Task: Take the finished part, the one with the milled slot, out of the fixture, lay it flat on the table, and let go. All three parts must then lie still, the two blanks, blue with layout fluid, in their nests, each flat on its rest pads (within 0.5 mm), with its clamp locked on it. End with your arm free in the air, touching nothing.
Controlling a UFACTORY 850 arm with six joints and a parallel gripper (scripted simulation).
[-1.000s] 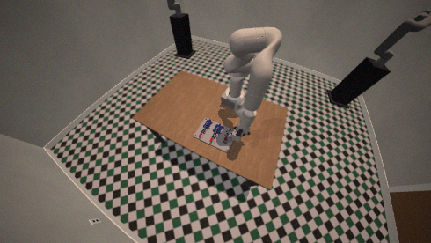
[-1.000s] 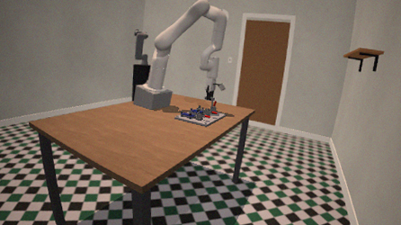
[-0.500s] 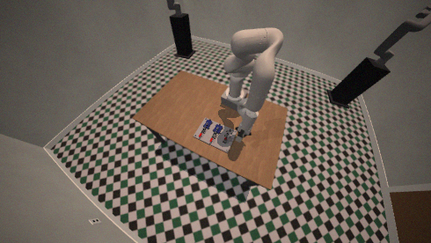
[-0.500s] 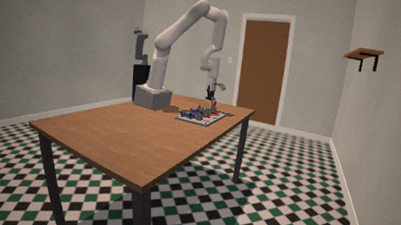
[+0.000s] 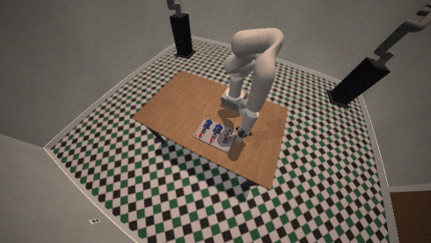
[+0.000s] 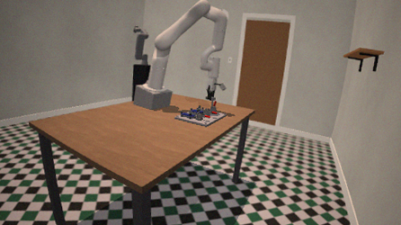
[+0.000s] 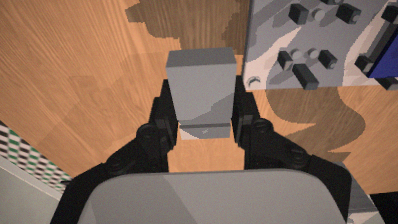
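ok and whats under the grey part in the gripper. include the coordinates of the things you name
Around and past the grey part (image 7: pixel 202 92), bare wood of the table (image 7: pixel 75 100) shows, below the gripper (image 7: pixel 203 92). The part's underside and whatever lies directly beneath are hidden by the part itself.

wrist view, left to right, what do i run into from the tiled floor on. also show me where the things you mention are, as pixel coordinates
checkered floor (image 5: pixel 132 185) (image 6: pixel 291 196) (image 7: pixel 17 150) → finished part (image 7: pixel 201 92) between the fingers → dark blocks (image 7: pixel 305 76) on the fixture plate's bare nest → blue blank (image 5: pixel 217 128) (image 6: pixel 197 110) (image 7: pixel 387 64) at the right edge

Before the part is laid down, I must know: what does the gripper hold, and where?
The gripper holds the grey slotted part by its two opposite sides.
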